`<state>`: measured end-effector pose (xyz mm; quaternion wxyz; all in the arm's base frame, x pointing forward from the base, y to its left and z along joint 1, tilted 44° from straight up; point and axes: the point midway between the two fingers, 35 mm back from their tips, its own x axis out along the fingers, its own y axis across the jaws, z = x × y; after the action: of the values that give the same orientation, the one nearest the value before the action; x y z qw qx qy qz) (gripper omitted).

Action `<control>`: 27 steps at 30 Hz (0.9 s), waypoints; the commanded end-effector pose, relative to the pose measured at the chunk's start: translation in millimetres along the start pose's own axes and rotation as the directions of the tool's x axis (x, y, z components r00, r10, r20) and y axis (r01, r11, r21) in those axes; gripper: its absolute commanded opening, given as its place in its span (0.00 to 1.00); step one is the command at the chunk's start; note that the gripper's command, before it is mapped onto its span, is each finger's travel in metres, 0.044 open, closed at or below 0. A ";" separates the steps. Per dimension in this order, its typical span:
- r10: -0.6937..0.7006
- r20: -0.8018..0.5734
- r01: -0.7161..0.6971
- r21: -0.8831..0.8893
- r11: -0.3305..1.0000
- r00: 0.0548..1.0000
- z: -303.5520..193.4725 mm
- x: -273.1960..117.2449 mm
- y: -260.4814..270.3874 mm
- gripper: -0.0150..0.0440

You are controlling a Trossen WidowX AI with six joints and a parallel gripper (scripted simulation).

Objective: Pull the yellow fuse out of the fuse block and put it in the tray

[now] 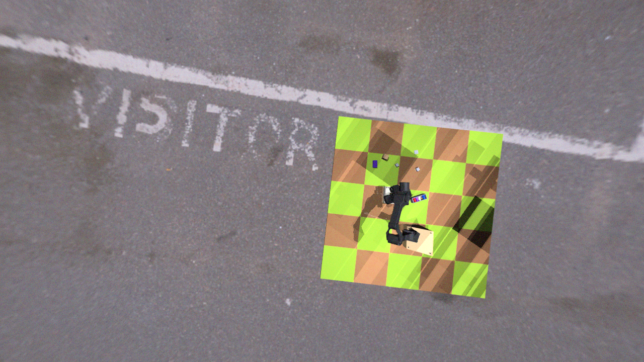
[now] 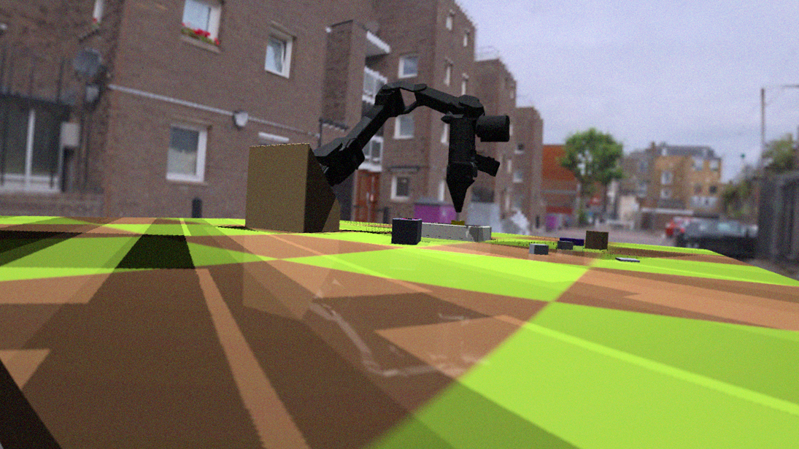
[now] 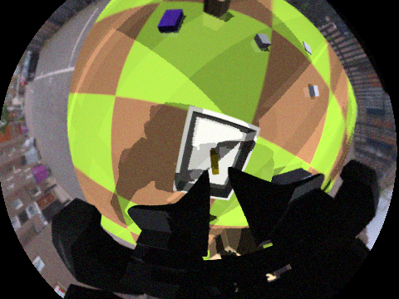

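The yellow fuse is inside the outline of the white tray, and its top shows at rim height in the exterior view. Whether it stands or leans is unclear. My gripper is slightly open over the tray; a gap shows between the fingertips, and the fuse is just below them, not gripped. The fuse block with its other coloured fuses stands to the right of the tray. My right finger partly hides it in the wrist view.
Beyond the tray are a purple block, a brown block, two grey blocks and a flat pale piece. The arm's pedestal stands behind.
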<state>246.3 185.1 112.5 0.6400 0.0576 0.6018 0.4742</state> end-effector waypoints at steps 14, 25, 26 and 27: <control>0.003 -0.004 -0.003 0.010 1.000 1.000 -1.7 -37.1 -0.6 0.81; 0.004 -0.009 -0.004 0.019 1.000 1.000 -3.3 -34.2 -1.1 0.81; 0.004 -0.009 -0.004 0.019 1.000 1.000 -3.3 -34.2 -1.1 0.81; 0.004 -0.009 -0.004 0.019 1.000 1.000 -3.3 -34.2 -1.1 0.81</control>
<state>250.2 159.7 135.6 0.6356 0.0628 0.6092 0.4701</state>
